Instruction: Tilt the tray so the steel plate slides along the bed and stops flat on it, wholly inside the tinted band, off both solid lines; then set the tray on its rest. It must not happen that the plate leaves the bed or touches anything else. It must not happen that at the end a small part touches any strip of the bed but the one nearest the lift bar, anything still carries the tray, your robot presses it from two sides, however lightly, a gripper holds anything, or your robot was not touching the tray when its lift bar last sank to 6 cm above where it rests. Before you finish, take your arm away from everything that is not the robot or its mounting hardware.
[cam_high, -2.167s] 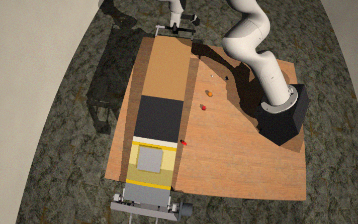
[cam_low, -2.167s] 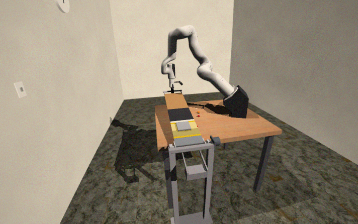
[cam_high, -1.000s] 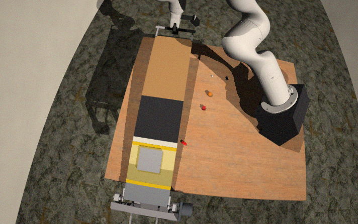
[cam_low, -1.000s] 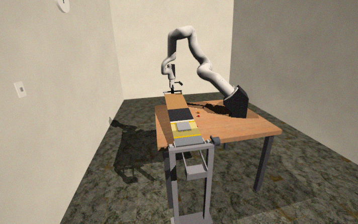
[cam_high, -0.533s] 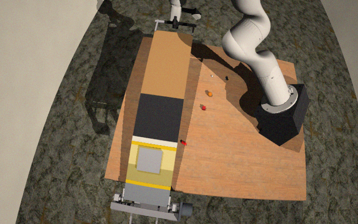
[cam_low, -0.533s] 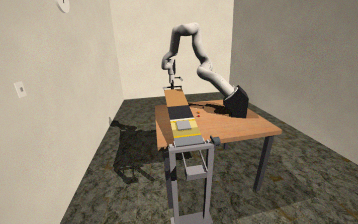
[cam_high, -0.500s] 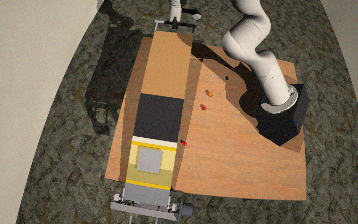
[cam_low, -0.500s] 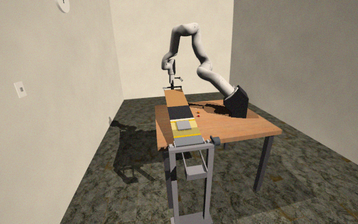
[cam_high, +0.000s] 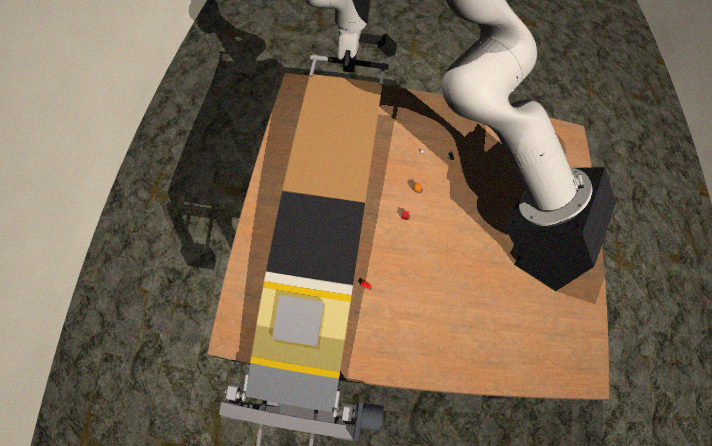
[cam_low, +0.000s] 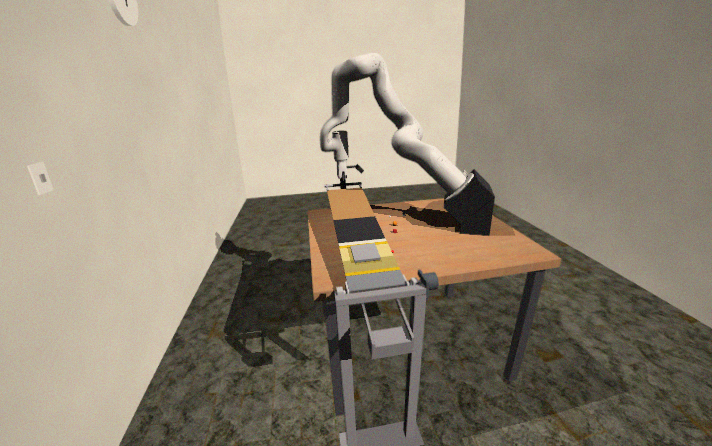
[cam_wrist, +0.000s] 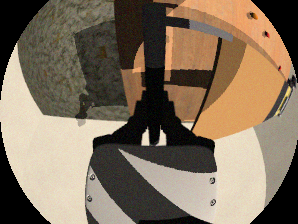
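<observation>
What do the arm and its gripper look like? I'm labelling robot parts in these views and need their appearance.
The arm is a chain of smooth, rounded, glossy white segments, with a light grey ring flange at its foot on a black angular block pedestal. No cables show. The gripper is black with slim dark jaws; its wrist housing is white and grey with small screws.
</observation>
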